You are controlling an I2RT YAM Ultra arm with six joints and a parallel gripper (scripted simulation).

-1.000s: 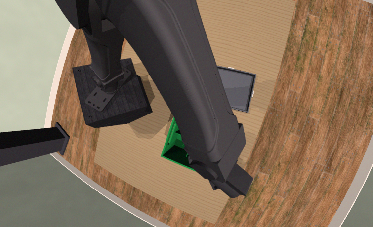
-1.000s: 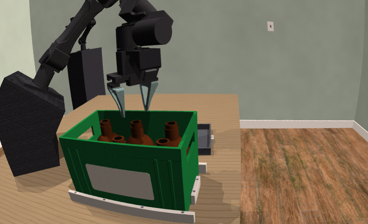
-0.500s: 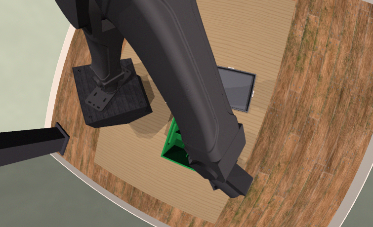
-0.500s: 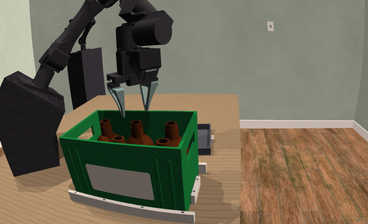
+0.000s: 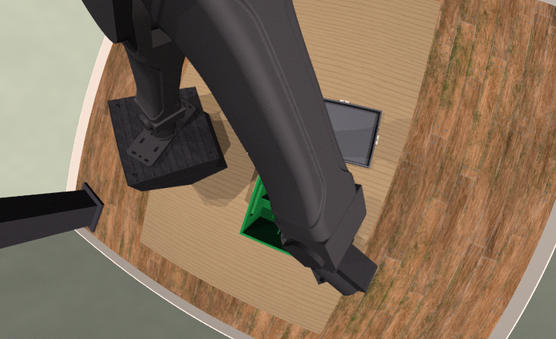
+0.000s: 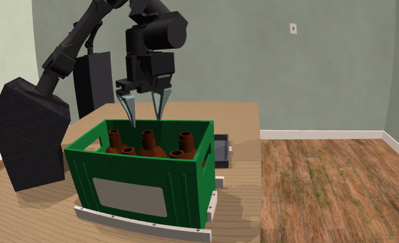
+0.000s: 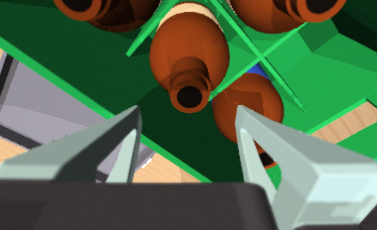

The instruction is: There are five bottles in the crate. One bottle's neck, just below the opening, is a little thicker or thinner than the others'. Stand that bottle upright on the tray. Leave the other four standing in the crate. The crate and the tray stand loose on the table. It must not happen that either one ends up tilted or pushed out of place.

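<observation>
The green crate [image 5: 257, 206] [image 6: 134, 167] [image 7: 59, 55] stands on the table. In the exterior view it holds three bottles at the back, left [image 6: 114, 140], middle [image 6: 148, 143] and right [image 6: 185, 145], and two nearer ones [image 6: 128, 151] [image 6: 176, 155], mostly hidden by the front wall. I cannot tell which neck differs. My gripper [image 6: 147, 123] [image 7: 188, 114] is open and empty, above the crate's back part. In the wrist view a cream-labelled bottle [image 7: 189, 55] shows between the fingers; a blue-labelled bottle [image 7: 251, 102] is partly behind the right finger. The grey tray [image 5: 356, 130] [image 6: 221, 149] [image 7: 49, 95] is bare where visible.
White rails [image 6: 113, 217] [image 6: 212, 205] lie along the crate's base. Green dividers [image 7: 259, 57] part the crate's compartments. My arm [image 5: 272, 105] covers much of the crate and part of the tray in the top view. The black arm base [image 5: 166, 147] [image 6: 31, 132] stands left of the crate.
</observation>
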